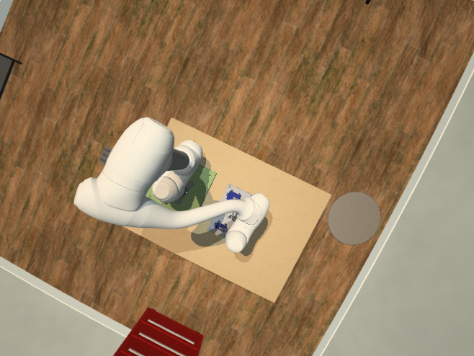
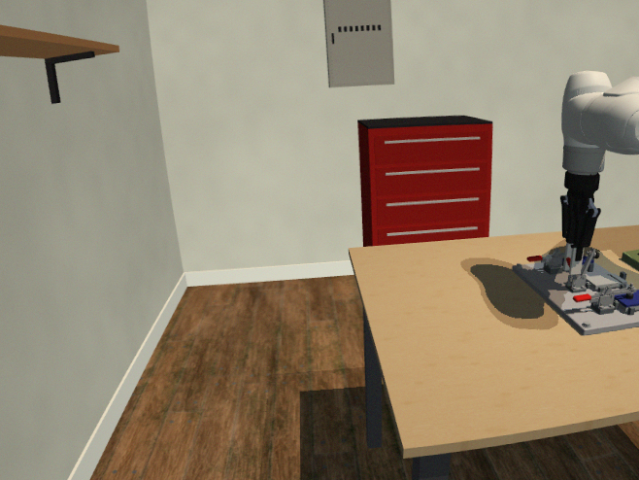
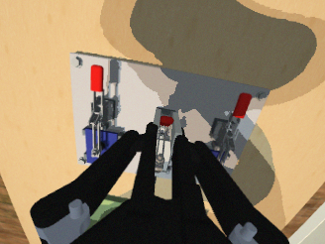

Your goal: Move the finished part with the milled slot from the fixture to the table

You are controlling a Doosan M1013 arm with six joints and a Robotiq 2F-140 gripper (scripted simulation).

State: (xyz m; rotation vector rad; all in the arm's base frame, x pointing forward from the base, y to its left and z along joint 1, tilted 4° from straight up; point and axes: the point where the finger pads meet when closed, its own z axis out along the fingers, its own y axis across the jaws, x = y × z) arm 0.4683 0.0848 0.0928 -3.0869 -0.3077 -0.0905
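The grey fixture plate [image 1: 228,188] [image 2: 593,323] [image 3: 134,79] lies on the table and carries three toggle clamps. The outer clamps' red handles [image 3: 96,77] [image 3: 243,104] lie flat, over the blue blanks [image 1: 233,195] [image 1: 220,226] [image 3: 88,144]. The pale finished part [image 2: 598,281] sits in the middle nest. The middle clamp's handle [image 3: 166,120] is tilted up. My gripper [image 3: 165,119] [image 2: 575,253] points down over it, its fingers nearly shut, one on each side of that handle. I cannot see that they squeeze it. In the overhead view the wrist hides the gripper.
The table [image 1: 290,230] [image 2: 464,361] also holds a green mat [image 1: 204,176] [image 2: 632,257] beside the robot's base. A red drawer cabinet [image 2: 425,181] [image 1: 161,336] stands at the wall. A round grey disc [image 1: 354,218] lies on the floor past the table's end.
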